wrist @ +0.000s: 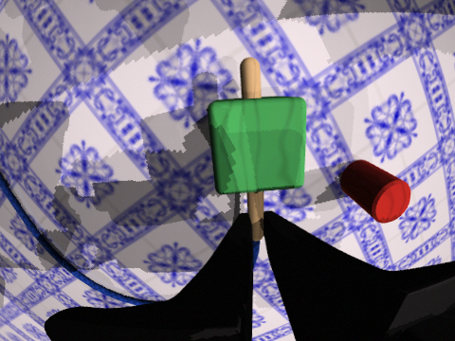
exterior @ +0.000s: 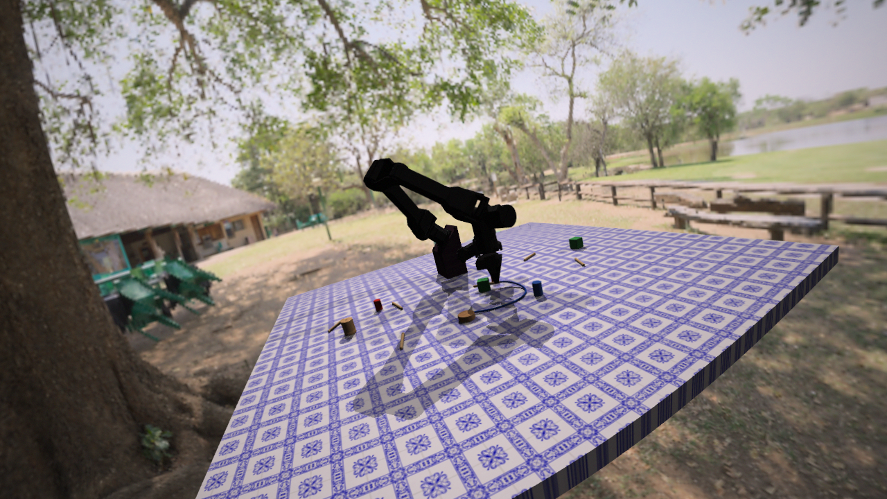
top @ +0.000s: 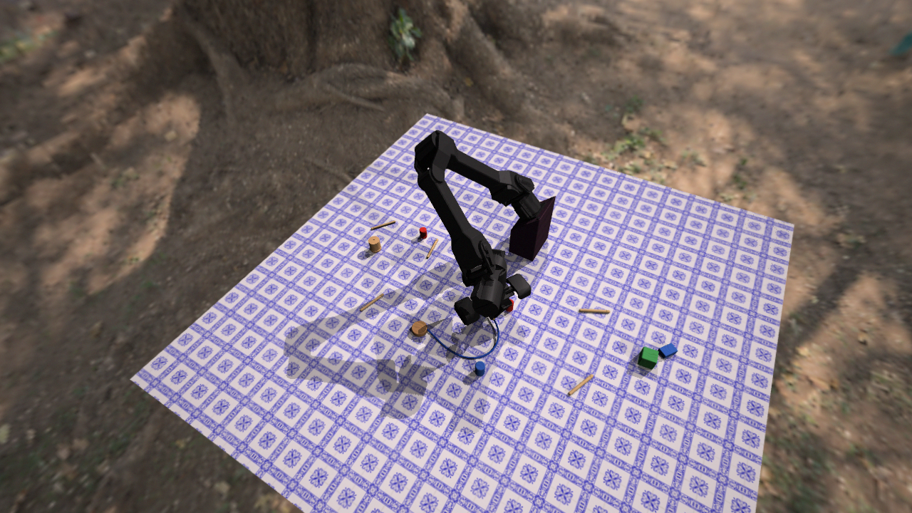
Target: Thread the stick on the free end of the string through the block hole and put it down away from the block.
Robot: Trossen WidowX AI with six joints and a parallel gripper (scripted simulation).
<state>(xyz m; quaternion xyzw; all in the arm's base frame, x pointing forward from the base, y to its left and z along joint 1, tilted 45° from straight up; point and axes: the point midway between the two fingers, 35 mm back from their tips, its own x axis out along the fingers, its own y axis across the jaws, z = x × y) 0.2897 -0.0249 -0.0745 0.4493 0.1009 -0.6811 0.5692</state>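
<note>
Stick point(wrist: 251, 78) threaded through green block point(exterior: 483, 285) point(wrist: 258, 144), seen from the wrist.
The tip projects beyond the far side; the hand point(top: 489, 317) point(exterior: 496, 278) point(wrist: 256, 220) is clamped on the string end, presumably to keep the stick aligned while pushing. Blue string point(top: 468, 358) point(exterior: 524, 291) point(wrist: 62, 260) curves slack to the wooden button point(top: 418, 329) point(exterior: 466, 316), its anchor. Patterned worktop point(top: 541, 439) point(exterior: 589, 403) point(wrist: 118, 153) stands outdoors, beside a tree trunk point(top: 306, 44) point(exterior: 37, 248).

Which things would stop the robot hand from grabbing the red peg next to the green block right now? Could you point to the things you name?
Probably no, it can't grab the red peg point(top: 511, 306) point(wrist: 375, 191) yet. The gripper point(top: 489, 318) point(exterior: 495, 280) point(wrist: 256, 220) is shut on the stick point(wrist: 250, 78). Only open table seems to lie between them, though.
</note>
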